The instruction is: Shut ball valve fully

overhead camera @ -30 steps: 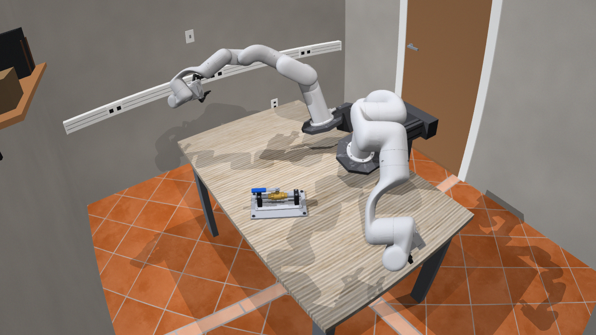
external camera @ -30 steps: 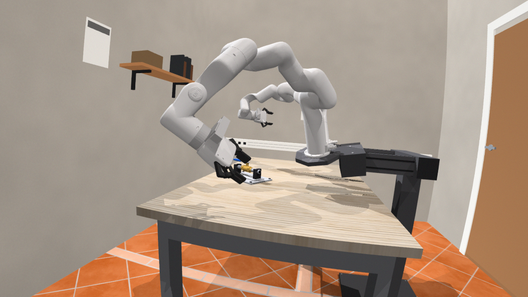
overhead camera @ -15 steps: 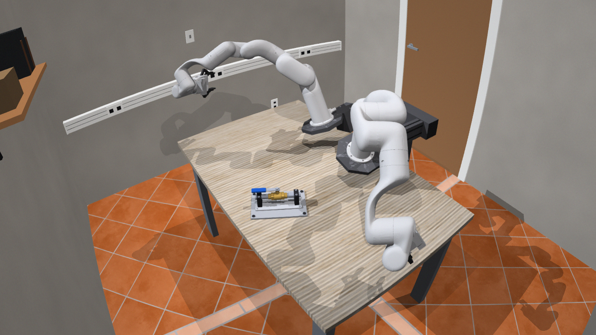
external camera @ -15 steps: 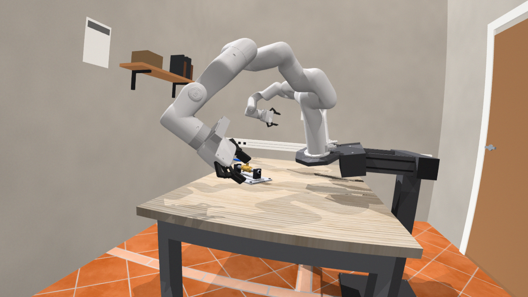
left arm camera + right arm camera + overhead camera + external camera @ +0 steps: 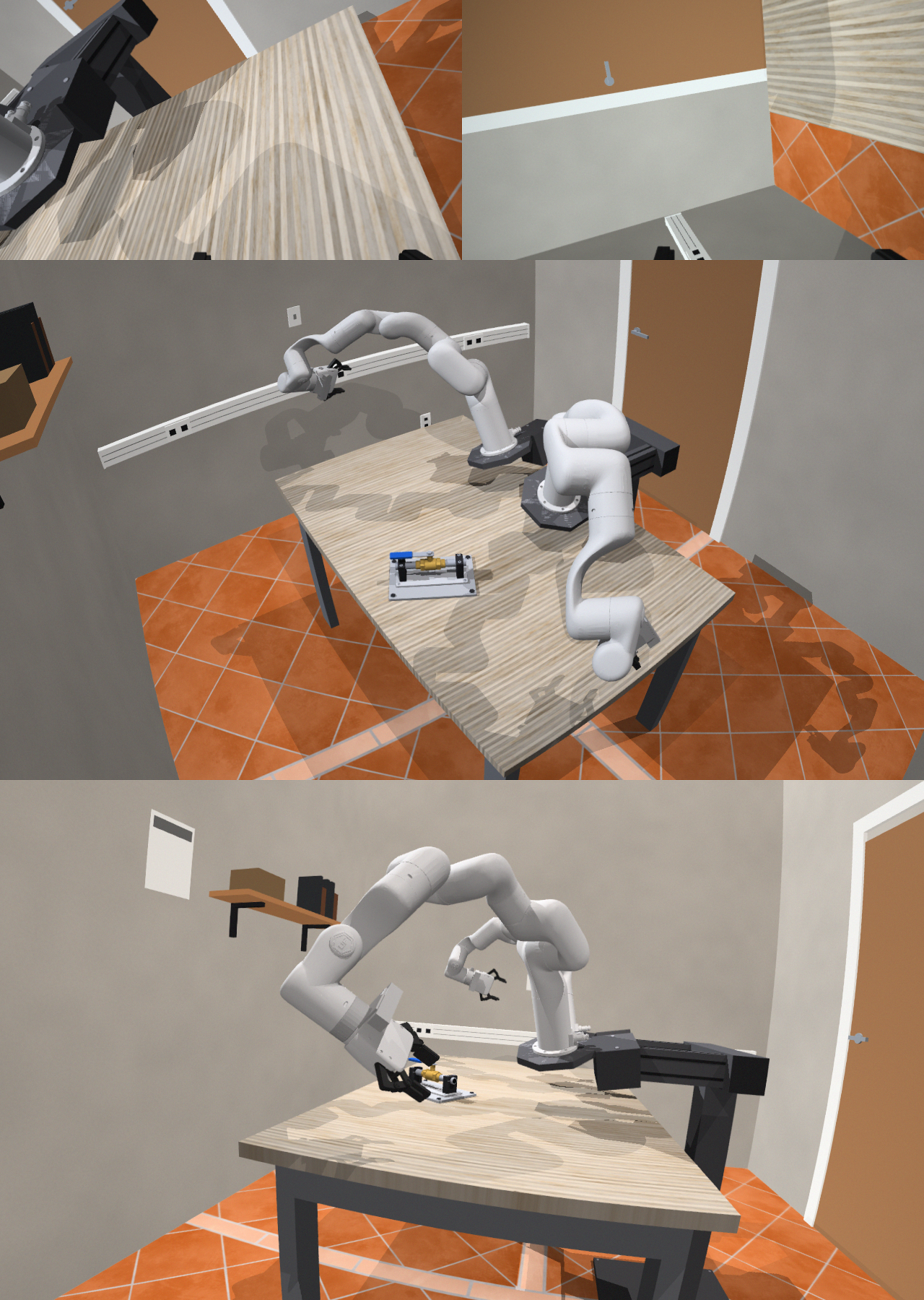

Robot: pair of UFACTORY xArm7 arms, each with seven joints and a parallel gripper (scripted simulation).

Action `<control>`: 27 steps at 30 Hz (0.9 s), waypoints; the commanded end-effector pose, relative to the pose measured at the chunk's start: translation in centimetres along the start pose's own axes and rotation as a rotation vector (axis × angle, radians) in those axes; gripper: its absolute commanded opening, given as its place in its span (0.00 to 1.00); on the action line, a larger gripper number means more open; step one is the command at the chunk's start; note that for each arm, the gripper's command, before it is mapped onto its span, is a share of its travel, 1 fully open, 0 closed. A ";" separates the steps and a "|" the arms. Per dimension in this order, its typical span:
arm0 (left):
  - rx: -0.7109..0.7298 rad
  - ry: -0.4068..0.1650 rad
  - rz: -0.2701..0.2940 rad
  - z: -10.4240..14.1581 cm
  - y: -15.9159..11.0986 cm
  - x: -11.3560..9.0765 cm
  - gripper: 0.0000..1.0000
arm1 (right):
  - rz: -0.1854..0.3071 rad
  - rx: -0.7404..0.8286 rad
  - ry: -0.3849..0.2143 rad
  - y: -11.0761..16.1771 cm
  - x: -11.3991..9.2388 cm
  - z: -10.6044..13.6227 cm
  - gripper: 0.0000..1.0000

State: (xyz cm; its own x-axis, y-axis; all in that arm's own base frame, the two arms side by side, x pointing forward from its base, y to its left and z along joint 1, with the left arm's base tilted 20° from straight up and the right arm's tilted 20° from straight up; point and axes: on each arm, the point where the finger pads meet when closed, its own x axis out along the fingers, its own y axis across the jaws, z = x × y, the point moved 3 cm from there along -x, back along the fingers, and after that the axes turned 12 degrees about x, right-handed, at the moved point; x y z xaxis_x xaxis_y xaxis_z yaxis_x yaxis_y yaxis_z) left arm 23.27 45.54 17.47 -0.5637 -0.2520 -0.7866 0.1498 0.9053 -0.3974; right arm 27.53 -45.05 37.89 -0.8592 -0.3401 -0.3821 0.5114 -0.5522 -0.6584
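The brass ball valve [image 5: 429, 563] [image 5: 431, 1075] sits on a pipe between two black brackets on a grey base plate [image 5: 419, 592]. Its lever with a blue grip [image 5: 401, 555] lies along the pipe, its grip over the bracket nearer the table's long edge. My left gripper [image 5: 426, 1077] [image 5: 308, 256] is open and empty above the table; in the exterior view its fingers stand in front of part of the valve, and in the top view the wrist mostly hides it. My right gripper [image 5: 342, 381] [image 5: 499, 989] [image 5: 776, 253] is open and empty, high up, away from the valve. Neither wrist view shows the valve.
The wooden table [image 5: 517, 648] [image 5: 491, 1168] bears the fixture and both arm bases. A dark mounting beam [image 5: 678, 1064] runs behind the bases. A wall rail [image 5: 226, 405] runs behind my right arm. A shelf [image 5: 277, 907] holds a box and books.
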 end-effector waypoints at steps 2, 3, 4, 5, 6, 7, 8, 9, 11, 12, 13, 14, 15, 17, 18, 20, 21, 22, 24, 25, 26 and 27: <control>-0.001 -0.002 0.004 -0.1 0.0 -0.2 1.00 | 0.055 0.191 0.094 -1.5 3.3 0.5 1.00; -0.001 -0.002 0.004 -0.1 0.0 -0.2 1.00 | 0.058 0.217 0.109 -1.7 3.7 0.5 1.00; -0.001 -0.002 0.004 -0.1 0.0 -0.2 1.00 | 0.060 0.243 0.124 -1.9 4.1 0.5 1.00; -0.001 -0.002 0.004 -0.1 0.0 -0.2 1.00 | 0.060 0.243 0.124 -1.9 4.1 0.5 1.00; -0.001 -0.002 0.004 -0.1 0.0 -0.2 1.00 | 0.060 0.243 0.124 -1.9 4.1 0.5 1.00; -0.001 -0.002 0.004 -0.1 0.0 -0.2 1.00 | 0.064 0.278 0.144 -2.1 4.6 0.5 1.00; -0.001 -0.002 0.004 -0.1 0.0 -0.2 1.00 | 0.066 0.312 0.164 -2.4 5.2 0.5 1.00; -0.001 -0.002 0.004 -0.1 0.0 -0.2 1.00 | 0.069 0.347 0.184 -2.7 5.7 0.5 1.00; -0.001 -0.002 0.004 -0.1 0.0 -0.2 1.00 | 0.071 0.405 0.217 -3.1 6.5 0.5 1.00; -0.001 -0.002 0.004 -0.1 0.0 -0.2 1.00 | 0.072 0.429 0.231 -3.3 6.8 0.4 1.00; -0.001 -0.002 0.004 -0.1 0.0 -0.2 1.00 | 0.072 0.455 0.245 -3.5 7.2 0.4 1.00; -0.001 -0.002 0.004 -0.1 0.0 -0.2 1.00 | 0.073 0.482 0.261 -3.7 7.5 0.4 1.00; -0.001 -0.002 0.004 -0.1 0.0 -0.2 1.00 | 0.073 0.509 0.276 -3.9 7.9 0.3 1.00; -0.001 -0.002 0.004 -0.1 0.0 -0.2 1.00 | 0.072 0.564 0.307 -4.3 8.6 0.3 1.00; -0.001 -0.002 0.004 -0.1 0.0 -0.2 1.00 | 0.071 0.591 0.322 -4.5 8.9 0.2 1.00; -0.001 -0.002 0.004 -0.1 0.0 -0.2 1.00 | 0.068 0.645 0.352 -4.9 9.5 0.1 1.00; -0.001 -0.002 0.004 -0.1 0.0 -0.2 1.00 | 0.067 0.672 0.367 -5.1 9.9 0.1 1.00; -0.001 -0.002 0.004 -0.1 0.0 -0.2 1.00 | 0.067 0.672 0.367 -5.1 9.9 0.1 1.00; -0.001 -0.002 0.004 -0.1 0.0 -0.2 1.00 | 0.064 0.711 0.389 -5.4 10.3 0.0 1.00; -0.001 -0.002 0.004 -0.1 0.0 -0.2 1.00 | 0.061 0.751 0.411 -5.7 10.7 -0.1 1.00; -0.001 -0.002 0.004 -0.1 0.0 -0.2 1.00 | 0.057 0.790 0.433 -6.0 11.1 -0.2 1.00; -0.001 -0.002 0.004 -0.1 0.0 -0.2 1.00 | 0.054 0.817 0.448 -6.3 11.4 -0.3 1.00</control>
State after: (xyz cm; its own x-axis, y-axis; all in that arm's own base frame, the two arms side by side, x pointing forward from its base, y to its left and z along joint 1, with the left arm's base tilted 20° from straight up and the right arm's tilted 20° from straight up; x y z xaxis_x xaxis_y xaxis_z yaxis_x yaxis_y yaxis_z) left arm 23.27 45.54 17.47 -0.5637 -0.2520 -0.7866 0.1498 0.9053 -0.3974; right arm 16.57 -45.60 37.35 -0.7237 -0.1590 -0.6716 0.3473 -0.9248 -0.1552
